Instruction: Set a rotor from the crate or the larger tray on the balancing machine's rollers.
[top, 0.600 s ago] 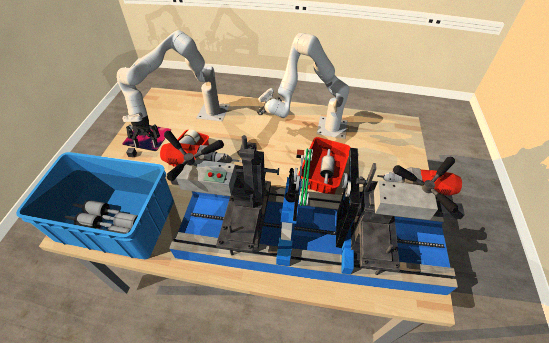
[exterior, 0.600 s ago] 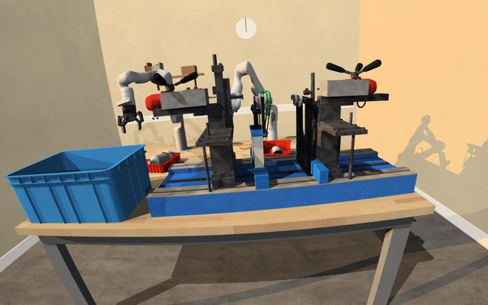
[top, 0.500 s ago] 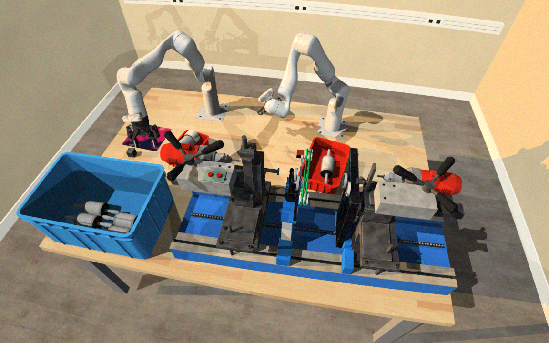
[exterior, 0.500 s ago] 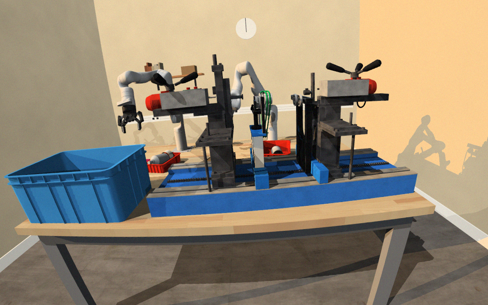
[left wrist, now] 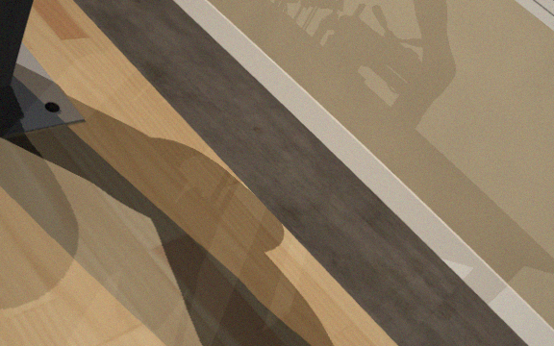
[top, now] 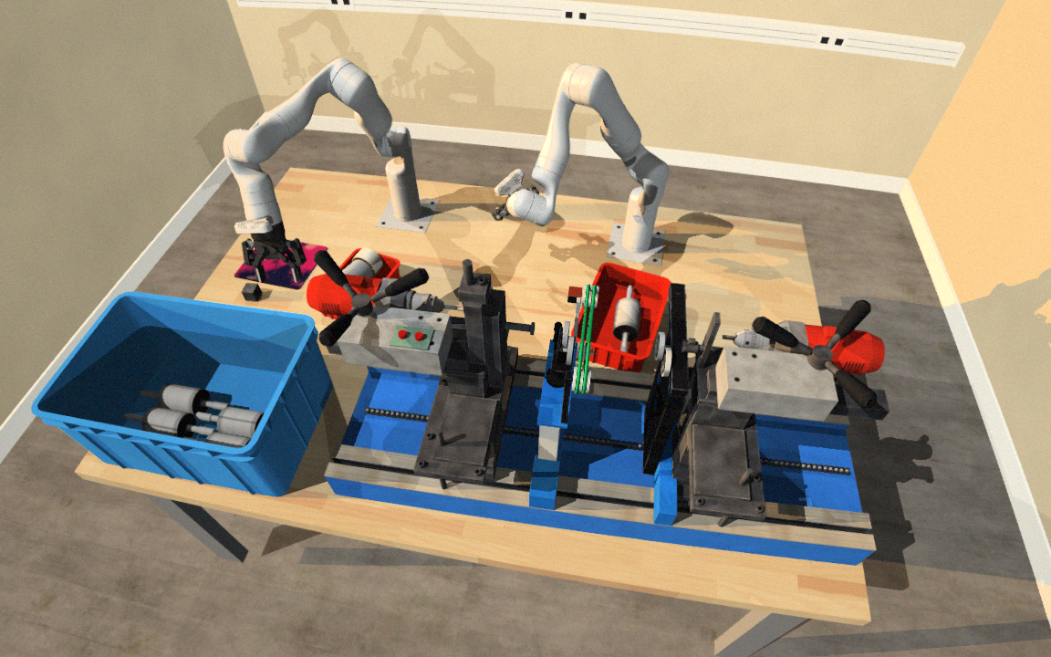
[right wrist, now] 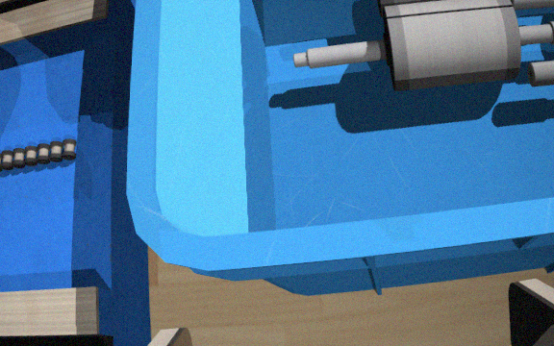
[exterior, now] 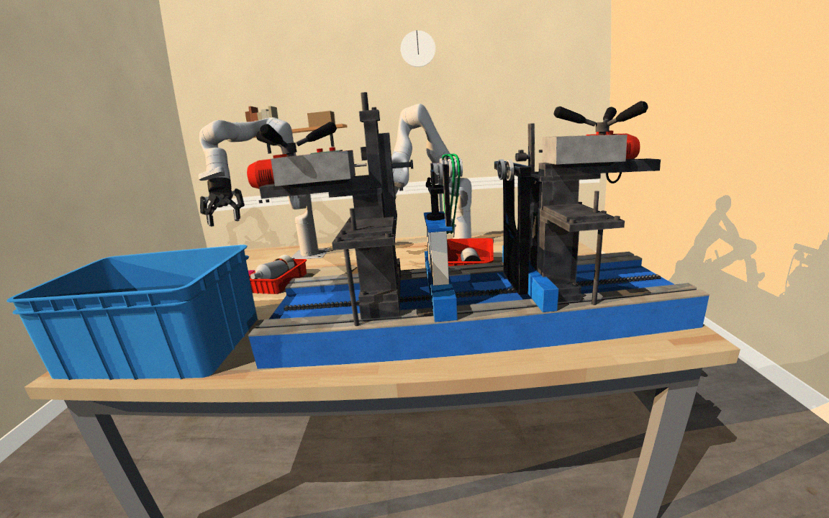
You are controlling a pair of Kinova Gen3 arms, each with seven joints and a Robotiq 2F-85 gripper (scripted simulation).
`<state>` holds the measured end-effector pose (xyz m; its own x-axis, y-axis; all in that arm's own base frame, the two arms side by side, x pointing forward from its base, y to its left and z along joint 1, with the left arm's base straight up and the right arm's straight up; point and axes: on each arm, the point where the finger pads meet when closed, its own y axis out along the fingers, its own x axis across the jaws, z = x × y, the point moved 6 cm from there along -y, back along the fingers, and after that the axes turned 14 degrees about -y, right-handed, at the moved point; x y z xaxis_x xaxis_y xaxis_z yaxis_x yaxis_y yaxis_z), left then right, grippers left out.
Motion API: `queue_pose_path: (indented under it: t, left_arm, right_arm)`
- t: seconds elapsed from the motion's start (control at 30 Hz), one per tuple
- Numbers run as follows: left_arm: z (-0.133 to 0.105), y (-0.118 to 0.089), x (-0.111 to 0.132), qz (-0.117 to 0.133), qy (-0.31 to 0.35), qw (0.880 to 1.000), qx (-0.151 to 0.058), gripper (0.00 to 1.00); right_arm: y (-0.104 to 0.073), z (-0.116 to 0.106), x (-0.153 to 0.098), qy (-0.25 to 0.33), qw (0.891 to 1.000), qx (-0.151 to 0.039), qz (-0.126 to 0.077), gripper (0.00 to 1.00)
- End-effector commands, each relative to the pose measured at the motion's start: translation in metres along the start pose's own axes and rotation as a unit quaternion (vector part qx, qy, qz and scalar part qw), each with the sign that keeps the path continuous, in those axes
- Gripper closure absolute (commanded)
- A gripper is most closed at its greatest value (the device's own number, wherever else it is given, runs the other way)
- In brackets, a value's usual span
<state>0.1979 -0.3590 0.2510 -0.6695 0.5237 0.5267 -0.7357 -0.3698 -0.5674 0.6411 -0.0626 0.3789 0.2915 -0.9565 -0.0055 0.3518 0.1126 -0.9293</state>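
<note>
The blue crate (top: 88, 351) (exterior: 127, 334) (right wrist: 402, 240) holds several grey rotors; one rotor (top: 182, 398) (right wrist: 455, 45) shows clearly. The larger red tray (top: 657, 282) (exterior: 487, 248) behind the machine holds one rotor (top: 628, 315) (exterior: 469, 254). The balancing machine (top: 431, 504) (exterior: 469, 332) has rollers on two stands, a near-belt roller (top: 567, 343) and a far roller (top: 664, 354) (exterior: 504, 170); no rotor lies across them. My right gripper (top: 275, 274) (exterior: 224, 217) is open and empty, above the mat behind the crate. My left gripper (top: 500, 212) is open, mostly hidden by its wrist, away from the rotors.
A smaller red tray (exterior: 279, 283) with grey parts stands behind the machine's left end. A small black block (top: 251, 291) lies by the dark pink mat (top: 313, 253). The left drill head (top: 390, 343) and right drill head (top: 775, 380) with black handles flank the rollers. Green belts (top: 587, 338) run by one stand.
</note>
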Motion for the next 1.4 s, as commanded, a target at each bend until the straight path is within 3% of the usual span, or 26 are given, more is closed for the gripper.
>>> queue_pose_path:
  t: [0.0,0.5,1.0,1.37]
  left_arm:
    - [0.000,0.000,0.000,0.000,0.000,1.000,0.000,0.002]
    - [0.000,0.000,0.000,0.000,0.000,1.000,0.000,0.002]
    - [0.000,0.000,0.000,0.000,0.000,1.000,0.000,0.002]
    - [0.000,0.000,0.000,0.000,0.000,1.000,0.000,0.002]
  right_arm:
    - [-0.001,0.000,0.000,0.000,1.000,0.000,0.000,0.002]
    - [-0.029,0.012,0.000,0.000,1.000,0.000,0.000,0.002]
    - [-0.088,0.035,-0.001,0.000,1.000,0.000,0.000,0.002]
    - [-0.113,0.045,-0.001,0.000,1.000,0.000,0.000,0.002]
